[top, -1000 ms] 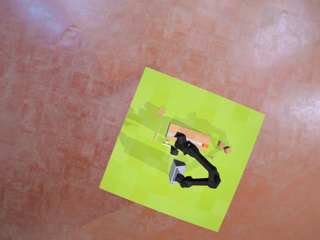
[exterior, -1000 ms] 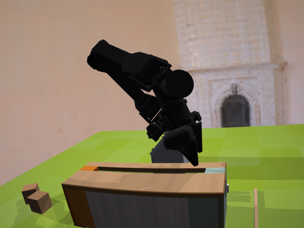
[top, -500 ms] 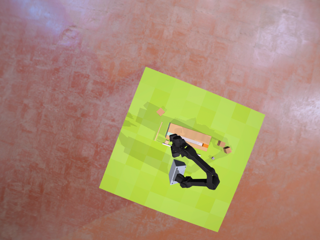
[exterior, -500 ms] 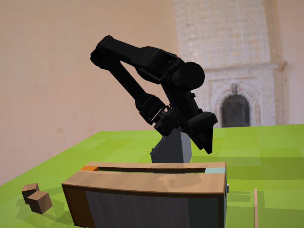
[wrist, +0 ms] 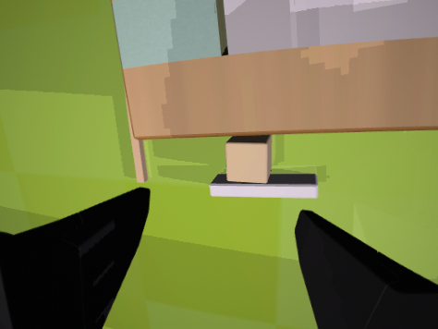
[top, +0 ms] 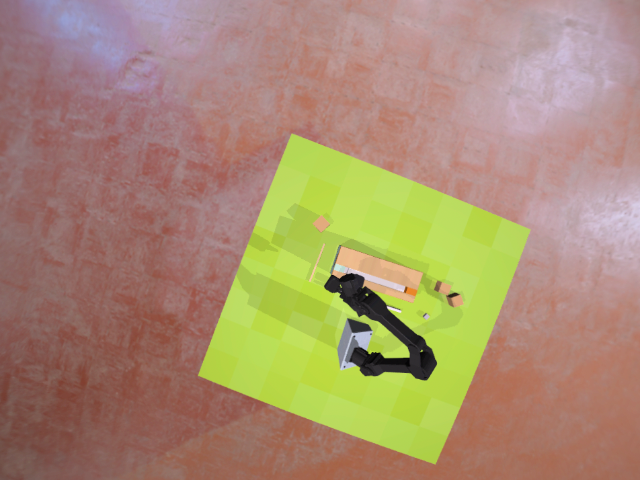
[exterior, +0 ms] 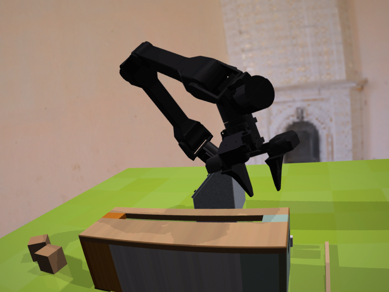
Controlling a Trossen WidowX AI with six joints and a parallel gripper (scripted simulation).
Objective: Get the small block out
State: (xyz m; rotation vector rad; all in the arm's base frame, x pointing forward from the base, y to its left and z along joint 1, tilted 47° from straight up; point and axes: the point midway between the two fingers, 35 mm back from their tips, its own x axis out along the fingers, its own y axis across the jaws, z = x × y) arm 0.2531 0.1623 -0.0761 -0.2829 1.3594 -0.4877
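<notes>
Although the box [wrist: 277, 88] overhangs part of it in the wrist view, I find the small tan block [wrist: 248, 162] already out on the green bench [wrist: 69, 139], resting against a thin white bar [wrist: 263, 190] just beside the box's pale-blue end. My gripper [wrist: 225, 210] hangs above, jaws apart and empty. I judge the block light, rigid and flat-sided, unlikely to deform. I would take it across its two free side faces, clear of bar and box.
</notes>
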